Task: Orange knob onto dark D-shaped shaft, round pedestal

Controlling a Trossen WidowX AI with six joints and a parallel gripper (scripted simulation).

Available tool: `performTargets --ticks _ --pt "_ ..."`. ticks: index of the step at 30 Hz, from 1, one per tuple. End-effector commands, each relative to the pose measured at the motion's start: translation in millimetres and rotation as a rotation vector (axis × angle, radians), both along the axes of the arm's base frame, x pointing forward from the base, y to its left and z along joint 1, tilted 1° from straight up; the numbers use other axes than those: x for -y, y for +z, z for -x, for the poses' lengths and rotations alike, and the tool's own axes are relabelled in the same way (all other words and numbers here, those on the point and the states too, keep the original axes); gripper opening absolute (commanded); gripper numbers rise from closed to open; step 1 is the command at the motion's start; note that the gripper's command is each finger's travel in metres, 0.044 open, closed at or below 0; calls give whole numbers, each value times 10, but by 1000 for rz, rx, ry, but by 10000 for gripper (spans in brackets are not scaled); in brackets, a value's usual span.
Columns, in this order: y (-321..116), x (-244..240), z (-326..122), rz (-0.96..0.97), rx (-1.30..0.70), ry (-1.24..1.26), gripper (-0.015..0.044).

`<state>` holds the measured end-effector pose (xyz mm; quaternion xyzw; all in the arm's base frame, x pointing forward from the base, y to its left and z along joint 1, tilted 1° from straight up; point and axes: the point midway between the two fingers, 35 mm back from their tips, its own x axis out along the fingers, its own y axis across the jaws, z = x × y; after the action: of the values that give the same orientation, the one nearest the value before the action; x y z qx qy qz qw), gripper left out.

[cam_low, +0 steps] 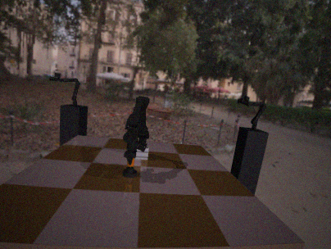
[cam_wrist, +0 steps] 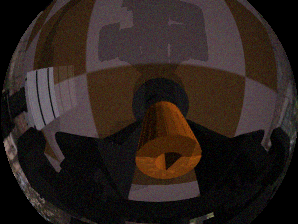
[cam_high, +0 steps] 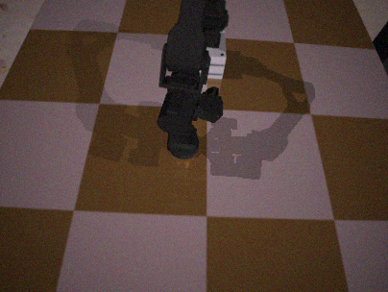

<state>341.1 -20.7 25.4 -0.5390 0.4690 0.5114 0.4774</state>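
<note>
The orange knob (cam_low: 133, 161) (cam_wrist: 167, 125) is upright between the fingers, directly over the round pedestal (cam_low: 130, 173) (cam_wrist: 160, 89). In the wrist view its near end shows a hole with a flat side. My gripper (cam_wrist: 164, 123) is shut on the knob, with one dark finger on each side. In the top view the arm hides the knob, and the dark round pedestal (cam_high: 181, 153) shows just below the arm. The shaft is hidden. I cannot tell whether the knob's lower end touches the pedestal or how far down the shaft it sits.
A white block with dark grooves (cam_high: 216, 63) (cam_low: 142, 154) (cam_wrist: 42, 99) stands behind the pedestal, close to the arm. The checkered table top (cam_high: 139, 250) (cam_low: 102, 213) lies below. Two dark pillars (cam_low: 74, 123) (cam_low: 249, 157) with small arms stand beyond the table.
</note>
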Motion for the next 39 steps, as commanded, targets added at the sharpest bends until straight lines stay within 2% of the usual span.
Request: performTargets --ticks 1,15,22,39 --pt "-6 4 -8 2 1 5 0" --pt "46 5 -9 3 1 14 0" --pt "31 5 -14 10 -3 215 0" --pt "0 3 -6 10 -3 215 0"
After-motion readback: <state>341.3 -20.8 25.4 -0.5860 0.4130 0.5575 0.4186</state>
